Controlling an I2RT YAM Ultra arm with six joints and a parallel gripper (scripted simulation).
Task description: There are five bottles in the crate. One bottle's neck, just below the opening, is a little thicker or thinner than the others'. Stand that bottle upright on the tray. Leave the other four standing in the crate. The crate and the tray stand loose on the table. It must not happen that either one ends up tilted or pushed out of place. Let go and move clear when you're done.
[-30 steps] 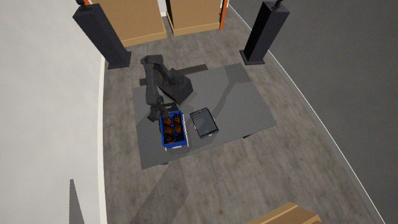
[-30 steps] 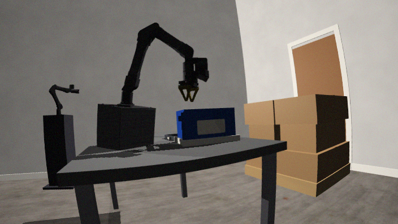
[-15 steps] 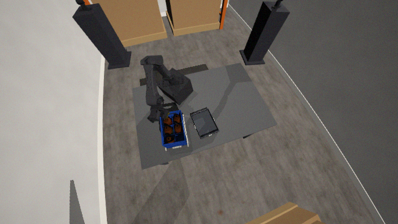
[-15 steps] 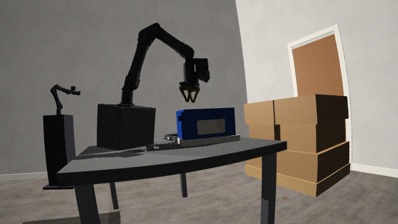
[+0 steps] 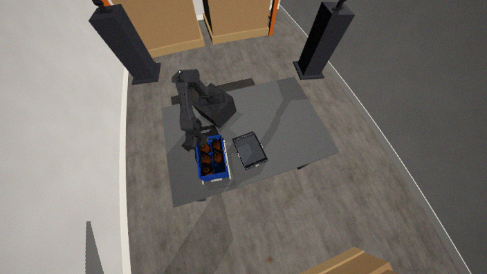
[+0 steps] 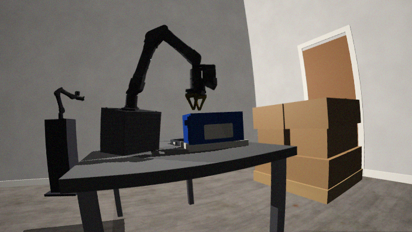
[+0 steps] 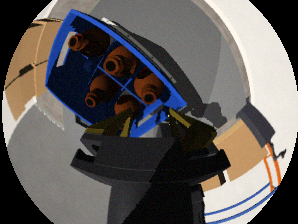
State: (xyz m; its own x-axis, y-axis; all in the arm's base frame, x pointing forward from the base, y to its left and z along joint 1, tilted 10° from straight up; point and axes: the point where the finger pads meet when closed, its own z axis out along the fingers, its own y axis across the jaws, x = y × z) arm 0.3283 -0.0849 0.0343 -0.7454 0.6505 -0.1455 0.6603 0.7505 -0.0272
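Observation:
A blue crate [image 5: 212, 157] stands on the grey table and holds five brown bottles [image 5: 206, 158] upright; one cell at the near right is empty. The crate shows side-on in the exterior view [image 6: 213, 127] and from above in the wrist view [image 7: 113, 72], where the bottle openings [image 7: 115, 66] point at the camera. A dark tray [image 5: 249, 150] lies empty just right of the crate. My gripper [image 6: 195, 108] hangs open and empty just above the crate's rim, over the corner nearest the arm's base; its fingers straddle that edge in the wrist view.
The arm's black base block [image 5: 216, 108] stands behind the crate. Two black pillars [image 5: 124, 43] [image 5: 323, 39] stand on the floor behind the table. Cardboard boxes [image 6: 307, 146] are stacked beside the table.

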